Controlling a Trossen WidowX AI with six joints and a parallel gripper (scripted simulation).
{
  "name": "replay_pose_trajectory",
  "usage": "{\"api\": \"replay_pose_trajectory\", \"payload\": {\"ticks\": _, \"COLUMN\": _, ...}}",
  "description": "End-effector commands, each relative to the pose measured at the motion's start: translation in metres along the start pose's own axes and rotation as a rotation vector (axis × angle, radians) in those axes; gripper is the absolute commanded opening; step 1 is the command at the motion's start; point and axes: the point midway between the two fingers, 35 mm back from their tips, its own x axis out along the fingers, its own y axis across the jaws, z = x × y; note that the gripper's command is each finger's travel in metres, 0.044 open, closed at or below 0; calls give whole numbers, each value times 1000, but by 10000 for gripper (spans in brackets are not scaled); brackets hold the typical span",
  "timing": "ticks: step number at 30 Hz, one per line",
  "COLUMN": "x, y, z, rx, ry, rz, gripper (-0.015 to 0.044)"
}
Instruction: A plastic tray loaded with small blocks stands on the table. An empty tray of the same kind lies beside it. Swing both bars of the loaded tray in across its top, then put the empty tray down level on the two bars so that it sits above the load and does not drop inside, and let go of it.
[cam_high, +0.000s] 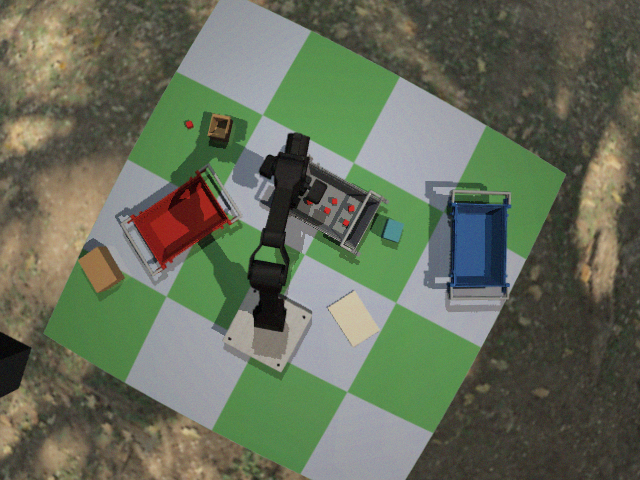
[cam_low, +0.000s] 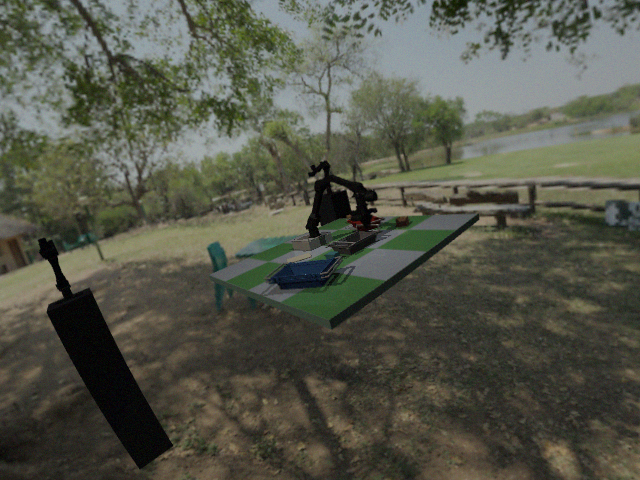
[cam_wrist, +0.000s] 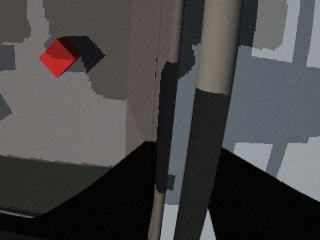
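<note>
The loaded grey tray (cam_high: 367, 219) (cam_low: 351, 246) (cam_wrist: 140, 100) stands mid-table with several red blocks (cam_high: 326, 210) (cam_wrist: 56, 59) in it. Its right bar (cam_high: 356, 219) crosses the top near the right end. Its left bar (cam_wrist: 217, 45) is at the left end, outside the tray wall, and looks raised toward the wrist camera; the arm partly hides it in the top view. My gripper (cam_wrist: 180, 154) is partly open, with this bar between or just by its fingers, not clamped. The fingers are hidden in the top view. Two trays are empty: a red tray (cam_high: 178, 222) at left and a blue tray (cam_high: 478, 245) (cam_low: 305, 273) at right.
A brown open box (cam_high: 220, 127) and a small red block (cam_high: 189, 124) are at upper left. An orange block (cam_high: 101, 269) is near the left edge. A teal block (cam_high: 392, 230) stands just right of the loaded tray. A flat cream block (cam_high: 353, 318) lies beside the arm's base (cam_high: 297, 322).
</note>
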Motion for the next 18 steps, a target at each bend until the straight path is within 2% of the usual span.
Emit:
{"api": "replay_pose_trajectory", "payload": {"ticks": 1, "x": 7, "y": 20, "z": 1, "rx": 9, "ry": -13, "rz": 15, "gripper": 87}}
{"api": "replay_pose_trajectory", "payload": {"ticks": 9, "x": 24, "y": 41, "z": 1, "rx": 9, "ry": -13, "rz": 17, "gripper": 87}}
{"api": "replay_pose_trajectory", "payload": {"ticks": 18, "x": -20, "y": 36, "z": 0, "rx": 9, "ry": -13, "rz": 17, "gripper": 87}}
